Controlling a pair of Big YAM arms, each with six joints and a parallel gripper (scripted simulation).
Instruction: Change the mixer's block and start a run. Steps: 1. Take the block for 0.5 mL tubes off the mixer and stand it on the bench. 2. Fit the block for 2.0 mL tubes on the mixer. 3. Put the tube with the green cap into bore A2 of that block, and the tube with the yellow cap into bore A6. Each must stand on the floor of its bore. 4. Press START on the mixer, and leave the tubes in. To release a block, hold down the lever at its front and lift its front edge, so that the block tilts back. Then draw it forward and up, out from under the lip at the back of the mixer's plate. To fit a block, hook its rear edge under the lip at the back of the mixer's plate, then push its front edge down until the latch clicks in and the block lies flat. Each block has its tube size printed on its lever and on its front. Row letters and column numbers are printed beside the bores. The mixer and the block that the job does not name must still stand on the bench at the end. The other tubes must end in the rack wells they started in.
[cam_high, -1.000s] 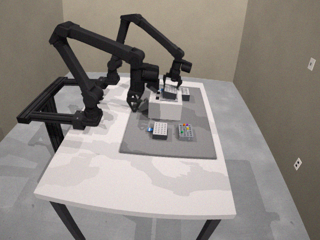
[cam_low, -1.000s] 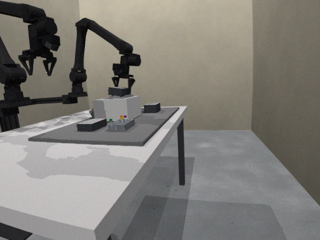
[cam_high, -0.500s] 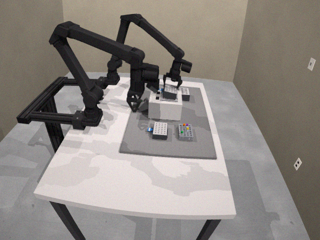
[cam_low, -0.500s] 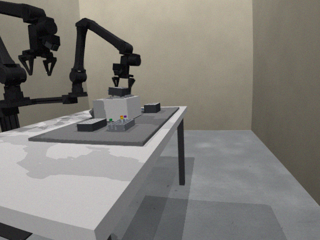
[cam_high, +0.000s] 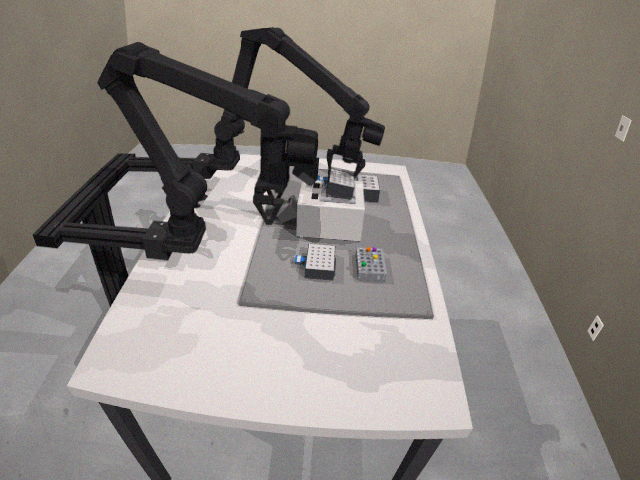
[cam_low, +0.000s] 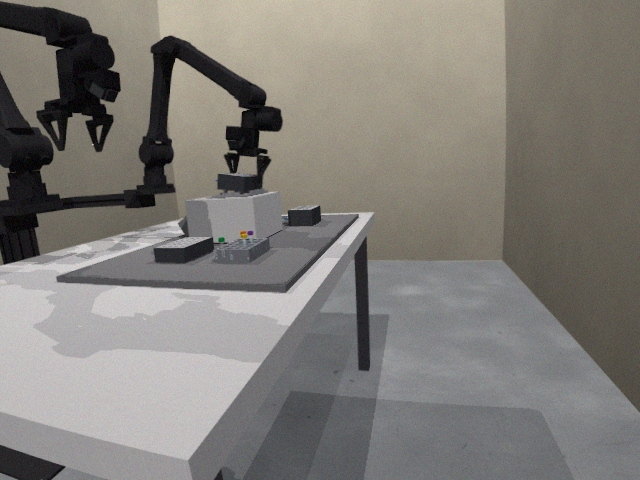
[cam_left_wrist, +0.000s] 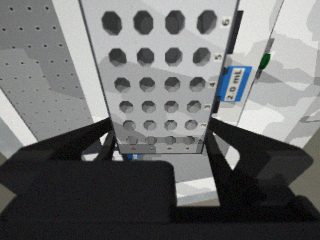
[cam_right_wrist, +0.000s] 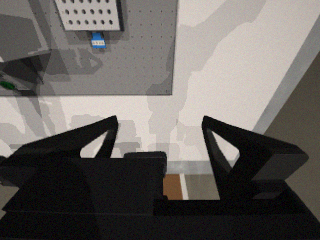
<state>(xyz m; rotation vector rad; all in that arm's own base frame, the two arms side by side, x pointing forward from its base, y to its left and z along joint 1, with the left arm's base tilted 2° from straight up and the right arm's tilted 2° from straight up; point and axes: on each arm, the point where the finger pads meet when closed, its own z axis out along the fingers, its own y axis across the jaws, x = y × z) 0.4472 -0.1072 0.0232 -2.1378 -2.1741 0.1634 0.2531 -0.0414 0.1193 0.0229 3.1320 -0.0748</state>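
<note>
My left claw (cam_high: 343, 173) (cam_low: 246, 178) (cam_left_wrist: 160, 120) is closed firmly on the 2.0 mL block (cam_high: 340, 184) (cam_low: 236, 182) (cam_left_wrist: 160, 70), its fingers spread wide by the block's breadth, one on either side. I've got it over the plate on top of the mixer (cam_high: 329, 222) (cam_low: 232, 217) (cam_left_wrist: 255, 30) (cam_right_wrist: 20, 40), bores facing up and blue lever (cam_left_wrist: 235, 84) toward the mixer's front; whether its underside touches the plate I cannot tell. The green button (cam_left_wrist: 265, 61) (cam_right_wrist: 7, 85) is on the mixer's front. My right claw (cam_high: 268, 219) (cam_low: 80, 149) (cam_right_wrist: 159, 120) hangs in front of the mixer, wide open with nothing between its fingers. To the mixer's right, on the grey mat (cam_high: 289, 297) (cam_low: 180, 277) (cam_left_wrist: 30, 60) (cam_right_wrist: 150, 65), stands a small-bored block (cam_high: 320, 260) (cam_low: 183, 250) (cam_right_wrist: 95, 15); I can't read its size. Beyond that is the rack (cam_high: 371, 276) (cam_low: 232, 255), holding the green-capped tube (cam_high: 363, 264) (cam_low: 221, 239), the yellow-capped tube (cam_high: 375, 256) (cam_low: 244, 236), and tubes with orange (cam_high: 368, 249) and purple (cam_high: 374, 249) (cam_low: 250, 233) caps. Another block (cam_high: 370, 188) (cam_low: 303, 215) stands on the mat to the mixer's left, its size too small to read. So the mixer has no tubes in it, and both capped ones I need are in the rack.
</note>
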